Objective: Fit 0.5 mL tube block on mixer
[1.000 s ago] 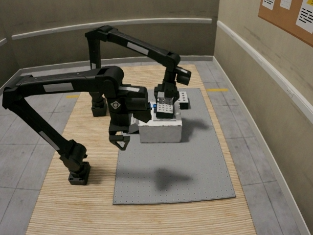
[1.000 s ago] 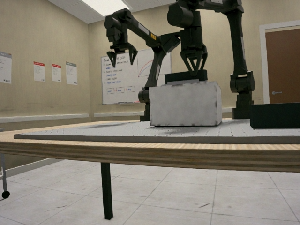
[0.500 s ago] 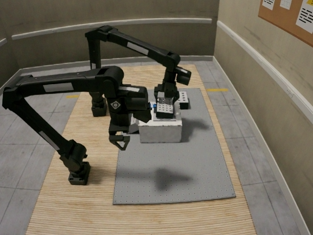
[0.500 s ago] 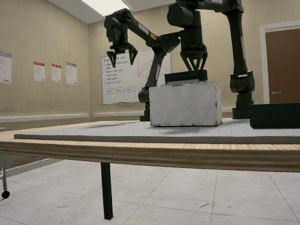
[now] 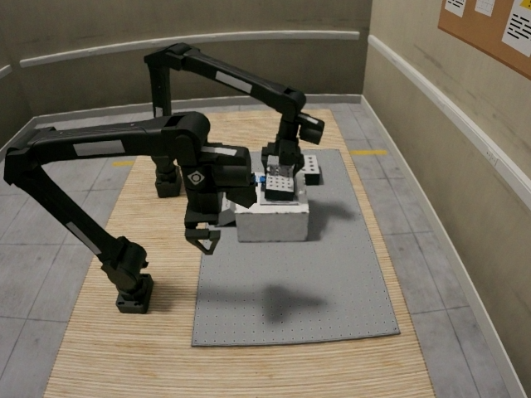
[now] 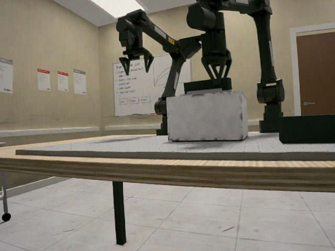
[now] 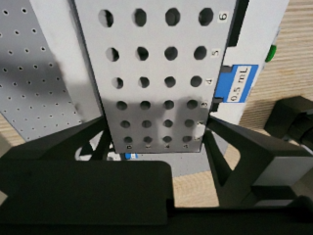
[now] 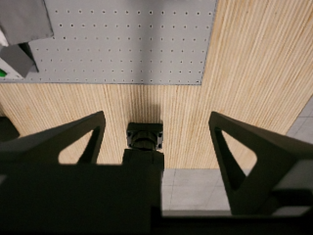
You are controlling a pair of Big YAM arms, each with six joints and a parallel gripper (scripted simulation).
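While the left gripper [image 5: 281, 171] [image 6: 218, 82] [image 7: 156, 117] grips the 0.5 mL block [image 5: 280, 185] [image 6: 198, 86] [image 7: 156, 69] over the mixer [image 5: 272, 225] [image 6: 205, 116] [image 7: 61, 54], one item hangs apart. Right gripper [image 5: 218, 237] [image 6: 137, 72] [image 8: 157, 117]: open.

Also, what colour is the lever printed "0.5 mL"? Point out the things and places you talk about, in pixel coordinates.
Blue [image 5: 260, 178] [image 7: 238, 83], with a white label; the left wrist view shows it best.

Wooden table [image 5: 171, 368] [image 6: 172, 174] [image 7: 286, 44] [image 8: 254, 64] under a gray perforated mat [image 5: 343, 274] [image 6: 94, 146] [image 7: 29, 73] [image 8: 122, 49], both arm bases [image 5: 133, 302] [image 6: 266, 126] on bare wood.

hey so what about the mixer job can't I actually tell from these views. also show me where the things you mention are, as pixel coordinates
- Latch of the 0.5 mL block [image 5: 280, 183] [image 6: 194, 86] [image 7: 157, 68]: whether it has clicked is too small to tell in the exterior view.
- Other block's [image 5: 311, 177] [image 6: 305, 129] far end: cut off by the exterior view's edge.
- Its printed size: unreadable from above, too small.
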